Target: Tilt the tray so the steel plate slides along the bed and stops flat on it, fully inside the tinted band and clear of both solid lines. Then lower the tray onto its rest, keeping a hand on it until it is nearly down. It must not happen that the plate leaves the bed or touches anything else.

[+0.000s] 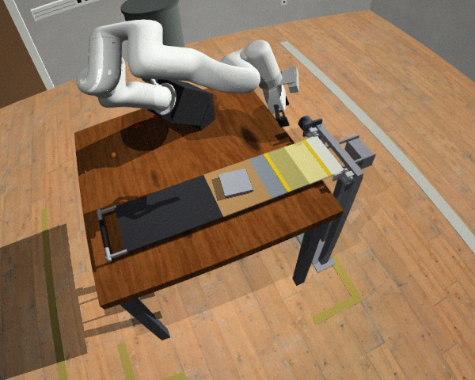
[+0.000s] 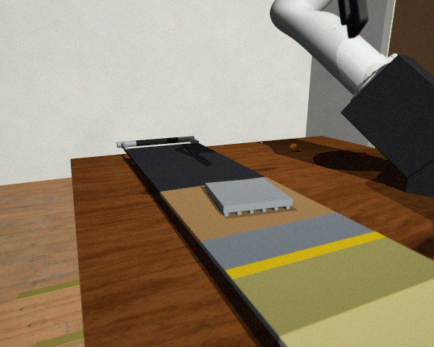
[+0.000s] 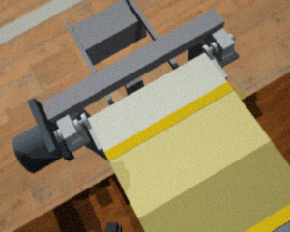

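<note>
A long tray (image 1: 213,191) lies flat on the wooden table. The grey steel plate (image 1: 235,182) rests flat on the tray's tan section, and it also shows in the exterior view (image 2: 248,195). It lies short of the grey strip and the near yellow line (image 1: 277,172). The tinted band (image 1: 297,165) between the two yellow lines holds nothing, and the wrist view shows it too (image 3: 198,164). The tray's handle bar (image 1: 104,241) is at the far left end. My gripper (image 1: 281,116) is open and empty, hovering above the table by the hinge end (image 1: 332,155).
A grey hinge frame with a post (image 1: 343,196) and a dark knob (image 1: 309,121) stands off the table's right edge. The arm's dark base block (image 1: 191,107) sits at the back. A small orange ball (image 1: 113,154) lies at the back left.
</note>
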You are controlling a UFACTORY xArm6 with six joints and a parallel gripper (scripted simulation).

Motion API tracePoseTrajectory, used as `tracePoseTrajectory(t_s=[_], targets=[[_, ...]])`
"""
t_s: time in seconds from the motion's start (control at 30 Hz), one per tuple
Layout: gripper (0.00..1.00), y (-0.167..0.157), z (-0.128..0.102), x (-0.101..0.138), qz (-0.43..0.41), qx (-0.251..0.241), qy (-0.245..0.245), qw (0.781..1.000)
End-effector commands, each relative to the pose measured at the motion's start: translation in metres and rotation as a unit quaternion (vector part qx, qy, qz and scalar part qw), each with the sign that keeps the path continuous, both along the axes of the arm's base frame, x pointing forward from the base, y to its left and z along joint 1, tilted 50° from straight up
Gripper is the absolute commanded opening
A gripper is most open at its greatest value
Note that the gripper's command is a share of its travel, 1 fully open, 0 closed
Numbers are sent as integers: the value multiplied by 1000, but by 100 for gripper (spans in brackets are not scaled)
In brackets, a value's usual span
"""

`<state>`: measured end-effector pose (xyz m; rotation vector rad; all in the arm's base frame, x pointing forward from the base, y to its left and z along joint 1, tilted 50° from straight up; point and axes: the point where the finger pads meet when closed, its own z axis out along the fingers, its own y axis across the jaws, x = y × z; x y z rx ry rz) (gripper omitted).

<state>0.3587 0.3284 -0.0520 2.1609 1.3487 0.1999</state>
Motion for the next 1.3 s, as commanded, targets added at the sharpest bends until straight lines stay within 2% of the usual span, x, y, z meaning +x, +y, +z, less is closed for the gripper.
tracePoseTrajectory(t_s=[0.0,0.03,0.1,0.13,0.23,0.47,0.53,0.6,0.67,0.7,0.83,0.93,1.0,1.03,1.17,1.23,1.27], targets=[[100,-31,48,40,-46,28,-14,998],[100,-38,58,48,-46,28,-14,998],[100,-38,58,48,-46,28,-14,998],[100,-62,84,69,-68,38,-23,997],[100,-84,105,83,-92,48,-33,994],[100,-157,165,112,-169,75,-74,980],[100,-177,182,120,-169,75,-74,980],[100,-200,198,123,-195,82,-90,973],[100,-200,198,123,-195,82,-90,973],[100,-233,221,125,-221,88,-107,965],[100,-269,250,130,-221,88,-107,965],[100,-306,271,122,-271,94,-143,947],[100,-328,287,120,-271,94,-143,947],[100,-340,293,115,-294,94,-161,937],[100,-382,321,106,-294,94,-161,937],[100,-382,321,106,-294,94,-161,937],[100,-413,340,92,-316,93,-178,927]])
